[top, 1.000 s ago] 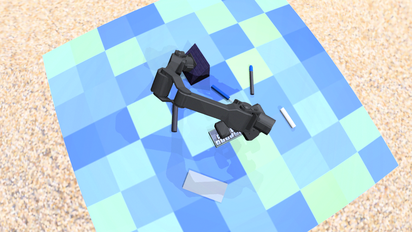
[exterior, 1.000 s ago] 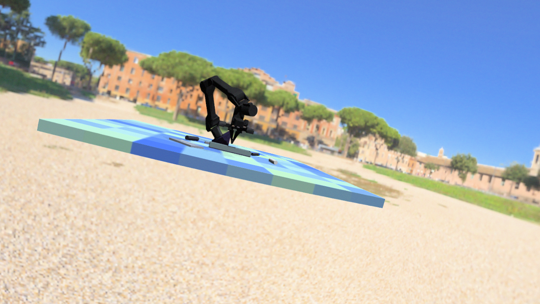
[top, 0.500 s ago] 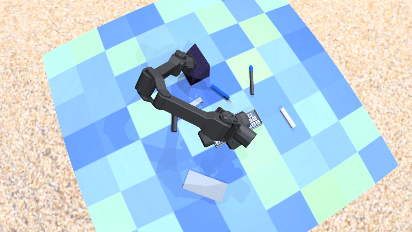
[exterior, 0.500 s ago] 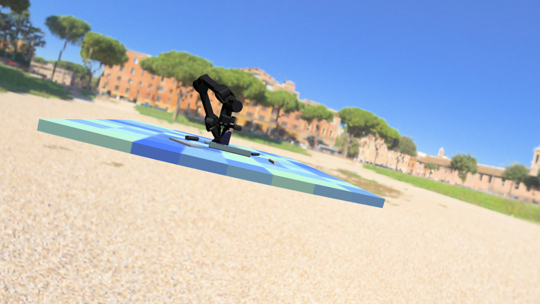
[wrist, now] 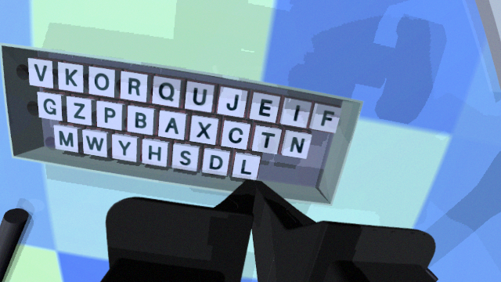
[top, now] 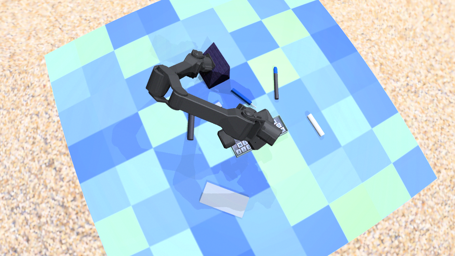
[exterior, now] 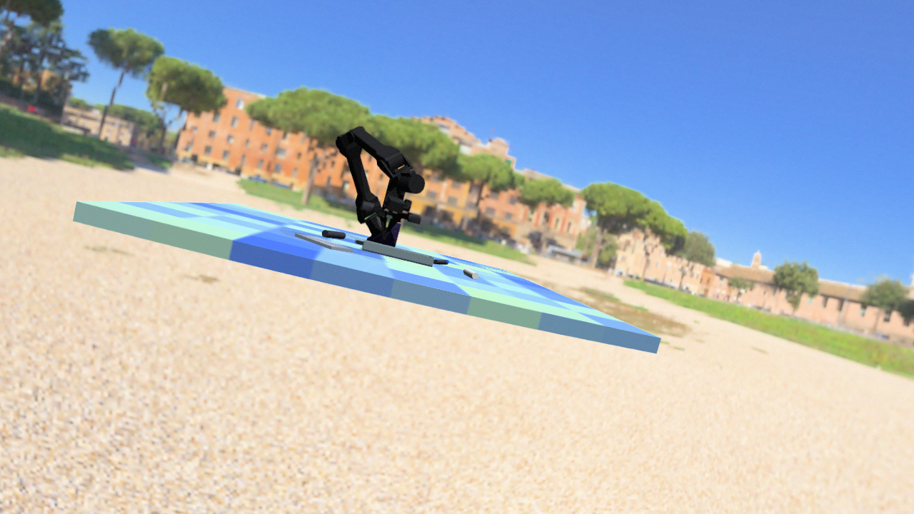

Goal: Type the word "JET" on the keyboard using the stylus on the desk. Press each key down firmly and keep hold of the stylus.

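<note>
The grey keyboard (wrist: 341,157) (top: 240,149) (exterior: 399,253) lies on the checkered desk, with its white keys facing my wrist camera. The J key (wrist: 232,103) and the E key (wrist: 264,107) sit in the top row, and the T key (wrist: 267,139) in the middle row. My gripper (wrist: 252,187) is shut with nothing between the fingers. Its tips hover at the keyboard's near edge, just below the L key (wrist: 245,168). A dark grey stylus with a blue tip (top: 276,83) lies on the desk behind the keyboard, apart from the gripper.
A dark grey rod (top: 191,127) (wrist: 9,231) lies left of the keyboard. A blue pen (top: 242,97), a white stick (top: 315,124) and a pale flat card (top: 224,199) lie around it. The arm's dark purple base block (top: 218,68) stands at the back.
</note>
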Robot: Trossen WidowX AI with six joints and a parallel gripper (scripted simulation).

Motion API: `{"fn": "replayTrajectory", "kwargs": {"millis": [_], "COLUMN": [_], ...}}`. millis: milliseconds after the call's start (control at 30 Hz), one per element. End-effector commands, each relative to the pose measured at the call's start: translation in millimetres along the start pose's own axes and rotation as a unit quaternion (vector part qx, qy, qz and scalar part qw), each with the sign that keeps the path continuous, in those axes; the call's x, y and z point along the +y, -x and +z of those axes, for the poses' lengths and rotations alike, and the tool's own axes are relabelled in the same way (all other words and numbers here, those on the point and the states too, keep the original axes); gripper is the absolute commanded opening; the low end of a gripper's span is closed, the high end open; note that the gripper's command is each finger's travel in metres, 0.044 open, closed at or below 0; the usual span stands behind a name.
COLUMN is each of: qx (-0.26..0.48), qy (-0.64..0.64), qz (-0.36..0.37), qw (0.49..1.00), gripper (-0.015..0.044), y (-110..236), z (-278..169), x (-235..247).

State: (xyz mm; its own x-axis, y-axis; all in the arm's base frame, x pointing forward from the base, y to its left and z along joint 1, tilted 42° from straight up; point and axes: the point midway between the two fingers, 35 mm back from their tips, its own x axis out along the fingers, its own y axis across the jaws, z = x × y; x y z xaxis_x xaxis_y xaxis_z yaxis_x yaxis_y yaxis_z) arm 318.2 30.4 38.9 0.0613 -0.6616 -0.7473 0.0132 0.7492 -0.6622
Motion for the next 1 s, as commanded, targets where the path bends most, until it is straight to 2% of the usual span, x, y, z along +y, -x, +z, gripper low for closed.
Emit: {"fn": "replayTrajectory", "kwargs": {"millis": [0, 300, 500, 900, 967], "qx": [-0.001, -0.001, -0.001, -0.001, -0.001], "qy": [-0.002, -0.002, -0.002, -0.002, -0.002], "qz": [0.001, 0.002, 0.004, 0.004, 0.004], "qw": [1.0, 1.0, 1.0, 1.0, 1.0], "gripper": [0.0, 0.0, 0.0, 0.0, 0.0], "y": [-0.2, -0.1, 0.9, 0.8, 10.5], "z": [-10.9, -10.6, -10.3, -10.7, -9.9], "x": [8.9, 11.5, 89.0, 91.8, 92.3]}}
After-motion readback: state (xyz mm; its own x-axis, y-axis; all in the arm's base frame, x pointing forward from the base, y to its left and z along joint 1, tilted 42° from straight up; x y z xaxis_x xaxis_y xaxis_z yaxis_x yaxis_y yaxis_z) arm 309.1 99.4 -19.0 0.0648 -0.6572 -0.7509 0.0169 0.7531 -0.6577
